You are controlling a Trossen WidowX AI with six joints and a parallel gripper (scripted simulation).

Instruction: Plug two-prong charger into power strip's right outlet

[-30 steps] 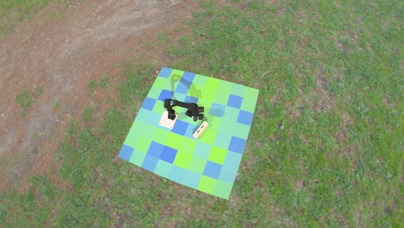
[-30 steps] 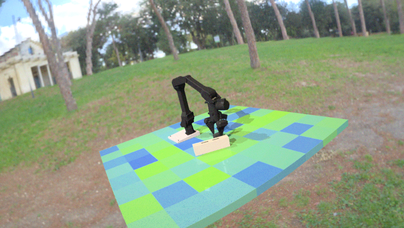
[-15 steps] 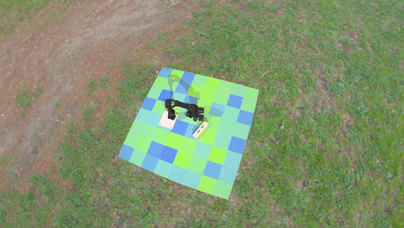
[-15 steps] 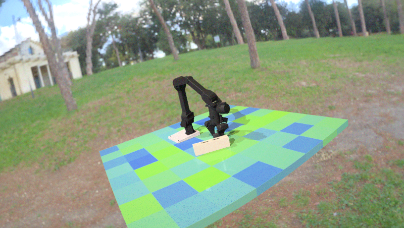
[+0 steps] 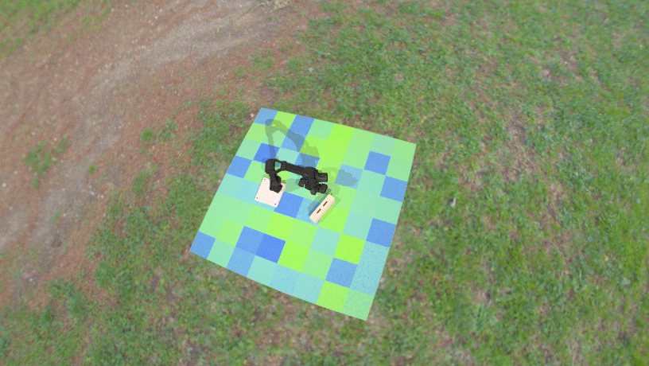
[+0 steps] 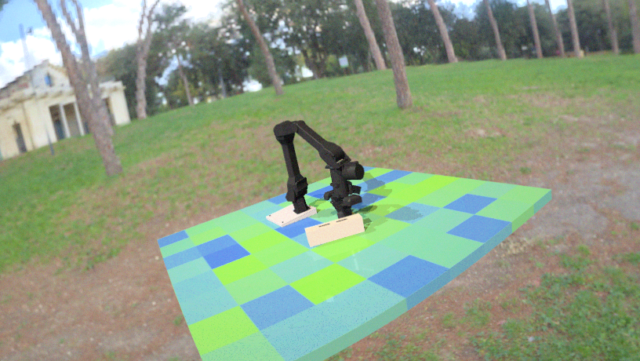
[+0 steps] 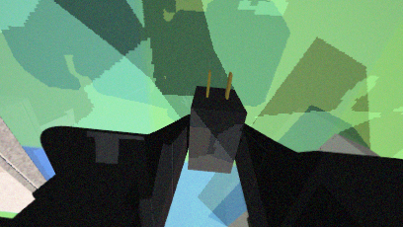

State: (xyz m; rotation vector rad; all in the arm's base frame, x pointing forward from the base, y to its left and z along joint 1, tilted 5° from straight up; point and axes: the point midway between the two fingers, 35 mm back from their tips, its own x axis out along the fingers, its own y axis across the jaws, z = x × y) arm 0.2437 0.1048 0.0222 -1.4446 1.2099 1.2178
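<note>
While the gripper (image 7: pixel 213 148) is clenched on the dark two-prong charger (image 7: pixel 215 129), its black fingers press against the charger's two flanks, and the pair of brass prongs (image 7: pixel 218 85) stick out past the fingertips over the green and blue chequered platform (image 6: pixel 416 264). In the exterior view the gripper (image 6: pixel 343 209) hangs pointing down just behind the cream power strip (image 6: pixel 335 229), on the side away from that camera, low to the platform; the charger itself cannot be made out there. The power strip lies flat with its long face turned to the camera and dark slots along its top, and from above the power strip (image 5: pixel 322 208) sits at a slant, just beside the gripper (image 5: pixel 316 187) and apart from the pale base plate (image 5: pixel 269 192) on which the arm (image 5: pixel 290 169) stands. That base plate is near one short end of the power strip, with a blue tile between them. Beyond the power strip's other short end, and on its side toward the exterior camera, several rows of tiles stretch out to the platform's edges with nothing standing on them. The platform's rim drops as a thin step onto grass and bare reddish earth (image 6: pixel 578 147) well away from the power strip on every side.
</note>
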